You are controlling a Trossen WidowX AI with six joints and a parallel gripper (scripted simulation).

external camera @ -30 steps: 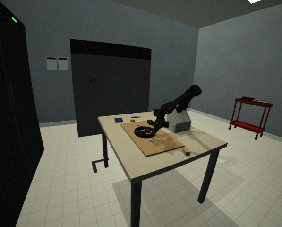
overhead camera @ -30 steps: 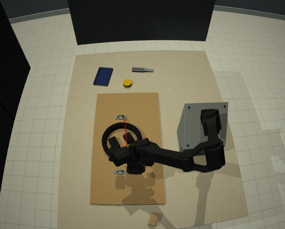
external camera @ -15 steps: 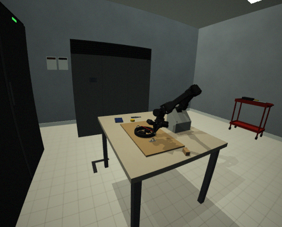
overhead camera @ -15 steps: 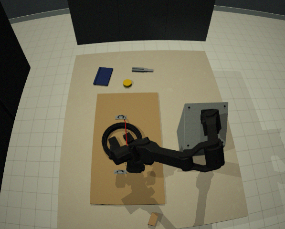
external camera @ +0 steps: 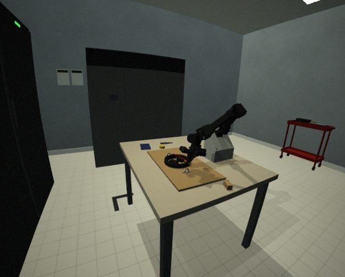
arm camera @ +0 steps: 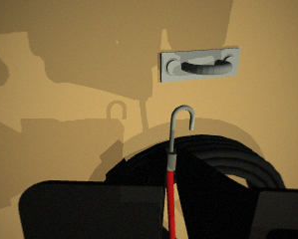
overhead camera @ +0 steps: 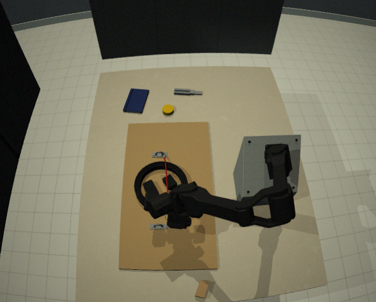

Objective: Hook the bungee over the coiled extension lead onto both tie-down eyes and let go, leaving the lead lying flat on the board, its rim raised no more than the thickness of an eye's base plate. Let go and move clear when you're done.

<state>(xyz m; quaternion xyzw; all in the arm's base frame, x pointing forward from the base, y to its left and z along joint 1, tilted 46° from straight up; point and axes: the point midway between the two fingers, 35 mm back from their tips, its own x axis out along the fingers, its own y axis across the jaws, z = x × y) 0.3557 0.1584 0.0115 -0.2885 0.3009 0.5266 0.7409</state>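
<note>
A black coiled extension lead lies on the brown board between two grey tie-down eyes. The red bungee runs from the far eye across the coil to my gripper. The gripper is shut on the bungee cord just behind its free metal hook. In the wrist view the gripper holds the hook in the air above the coil's rim, a short way from the near eye and slightly left of it. The near eye has no hook in it. The arm hides part of the coil.
A blue book, a yellow disc and a grey cylindrical tool lie on the table beyond the board. A small wooden block sits near the front edge. The grey arm base stands to the right.
</note>
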